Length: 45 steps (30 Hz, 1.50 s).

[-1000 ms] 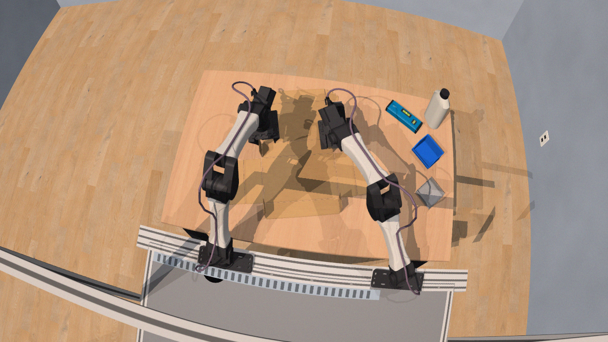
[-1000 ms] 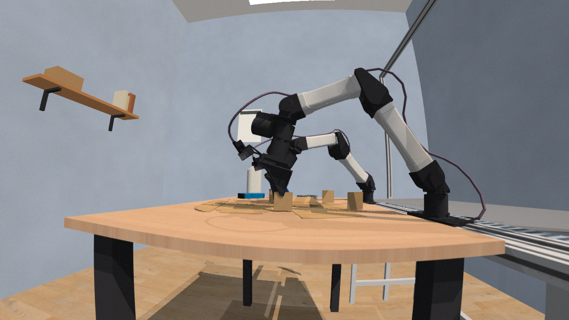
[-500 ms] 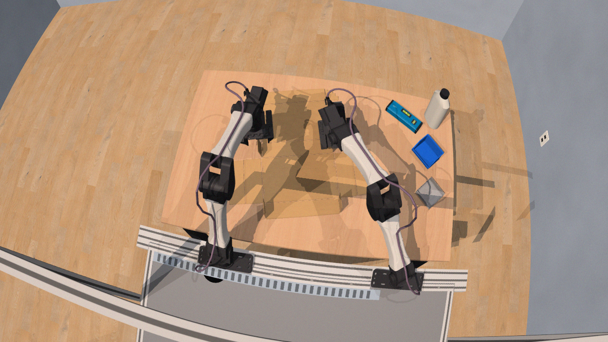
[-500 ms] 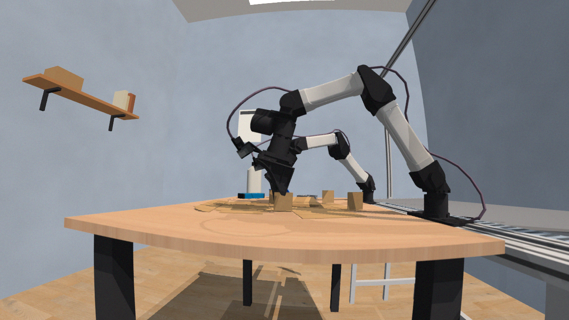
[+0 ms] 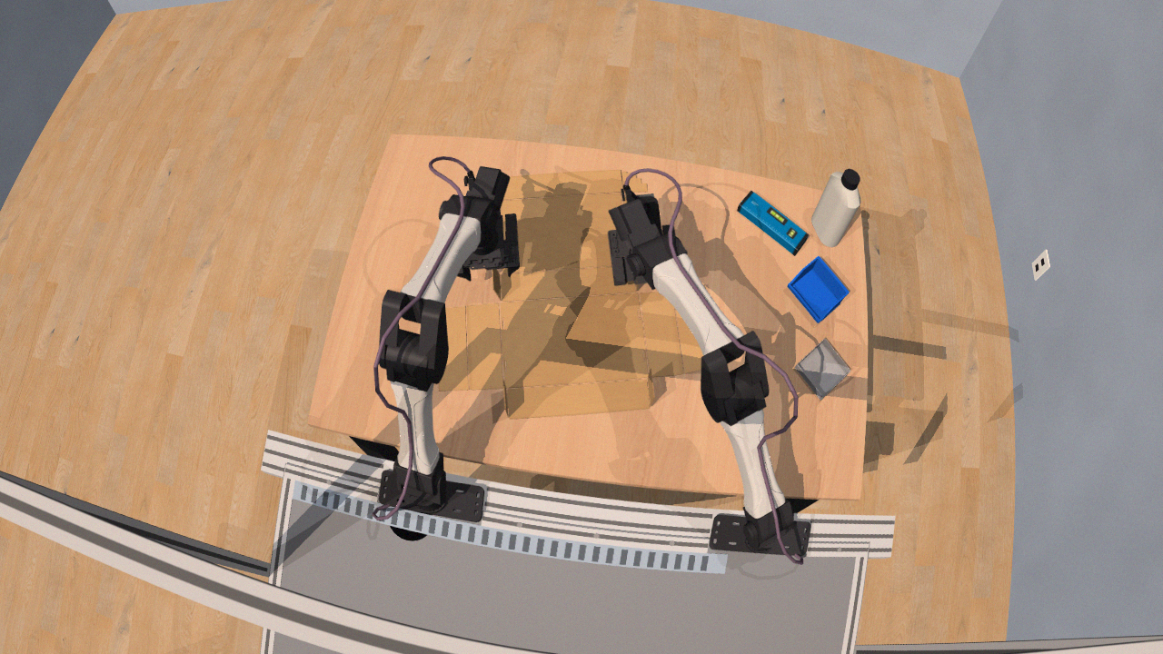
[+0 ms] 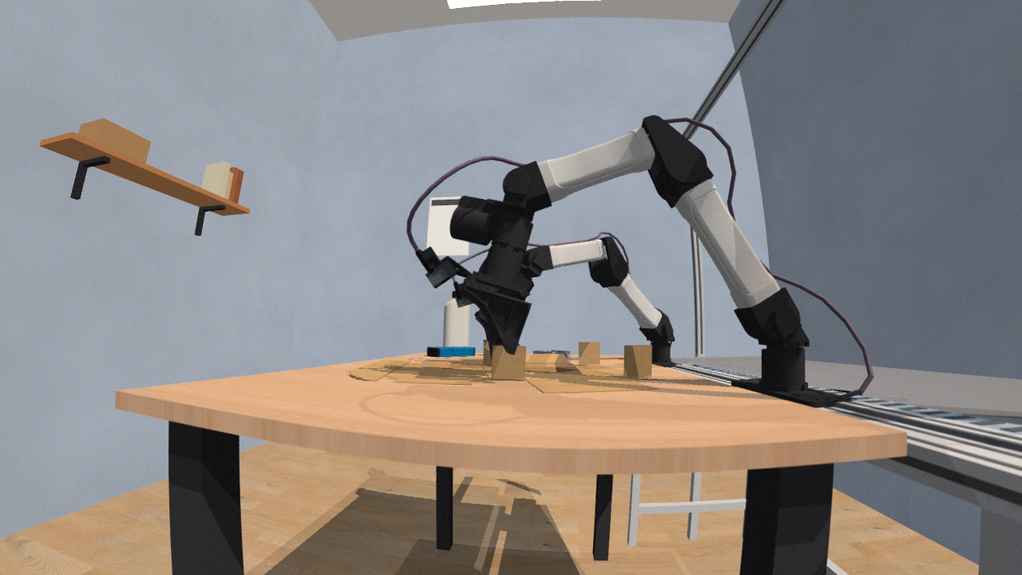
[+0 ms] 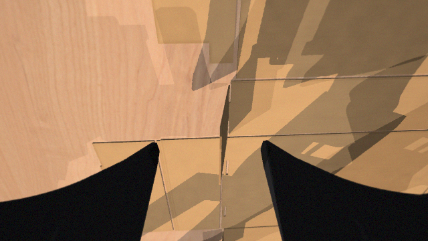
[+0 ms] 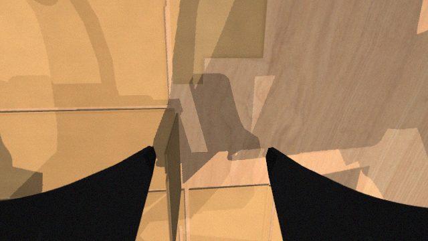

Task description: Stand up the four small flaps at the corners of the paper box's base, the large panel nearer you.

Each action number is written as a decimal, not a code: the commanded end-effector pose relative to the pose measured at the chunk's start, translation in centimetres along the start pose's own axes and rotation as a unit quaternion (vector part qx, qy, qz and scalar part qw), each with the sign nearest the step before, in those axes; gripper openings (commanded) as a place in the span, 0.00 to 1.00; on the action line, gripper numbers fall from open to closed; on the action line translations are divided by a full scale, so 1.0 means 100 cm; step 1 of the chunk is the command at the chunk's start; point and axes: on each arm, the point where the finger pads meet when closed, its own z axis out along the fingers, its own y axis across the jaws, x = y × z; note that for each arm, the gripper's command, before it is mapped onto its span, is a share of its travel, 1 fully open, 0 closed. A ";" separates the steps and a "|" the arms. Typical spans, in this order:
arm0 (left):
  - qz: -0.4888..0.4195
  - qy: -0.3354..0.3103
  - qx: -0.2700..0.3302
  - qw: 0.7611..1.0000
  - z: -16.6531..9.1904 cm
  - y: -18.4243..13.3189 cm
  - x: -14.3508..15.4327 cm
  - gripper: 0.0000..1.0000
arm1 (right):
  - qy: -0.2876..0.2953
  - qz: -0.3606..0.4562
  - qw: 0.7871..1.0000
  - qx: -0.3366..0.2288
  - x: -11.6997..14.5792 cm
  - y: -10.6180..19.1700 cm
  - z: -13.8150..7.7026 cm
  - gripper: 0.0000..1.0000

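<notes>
1. The left gripper (image 5: 489,274) (image 6: 510,350) (image 7: 210,144) is wide open, fingers on either side of the far-left flap (image 5: 499,282) (image 6: 508,362) (image 7: 225,127), which stands nearly upright between them, ungripped.
2. The right gripper (image 5: 630,280) (image 8: 210,150) is wide open too, its fingers around the far-right flap (image 8: 174,174), also roughly upright and ungripped.
3. Nearer the robot, the near-left flap (image 6: 637,361) and near-right flap (image 5: 651,391) (image 6: 589,352) stand up without a gripper at them.
4. The base panel (image 5: 544,333) (image 7: 247,187) lies on the counter (image 5: 349,341) (image 6: 286,422) (image 7: 50,84) (image 8: 317,84), between these flap pairs.
5. Well apart, past the right arm, are a blue spirit level (image 5: 772,222) (image 6: 450,351), an upright pale bottle (image 5: 835,211) (image 6: 456,325), a blue open container (image 5: 819,288) and a grey object (image 5: 822,367).
</notes>
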 end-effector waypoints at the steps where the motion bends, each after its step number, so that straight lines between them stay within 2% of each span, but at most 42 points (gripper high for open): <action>1: 0.005 0.001 -0.007 1.000 0.012 0.003 0.004 0.81 | 0.013 0.001 1.000 0.005 0.004 -0.006 0.009 0.81; 2: 0.006 0.008 -0.010 1.000 0.022 0.004 0.007 0.81 | 0.013 0.001 1.000 0.005 0.004 -0.006 0.009 0.81; 14: 0.010 0.008 -0.015 1.000 0.052 0.002 0.018 0.81 | 0.013 0.001 1.000 0.005 0.004 -0.006 0.009 0.81; 23: 0.008 -0.010 -0.012 1.000 0.047 -0.004 0.005 0.81 | 0.013 0.001 1.000 0.005 0.004 -0.006 0.009 0.81; 38: 0.014 0.002 -0.044 0.999 0.049 -0.002 0.012 0.81 | 0.013 0.001 1.000 0.005 0.004 -0.006 0.009 0.81; 45: 0.023 0.002 -0.079 0.997 0.051 -0.003 0.013 0.81 | 0.013 0.001 1.000 0.005 0.004 -0.006 0.009 0.81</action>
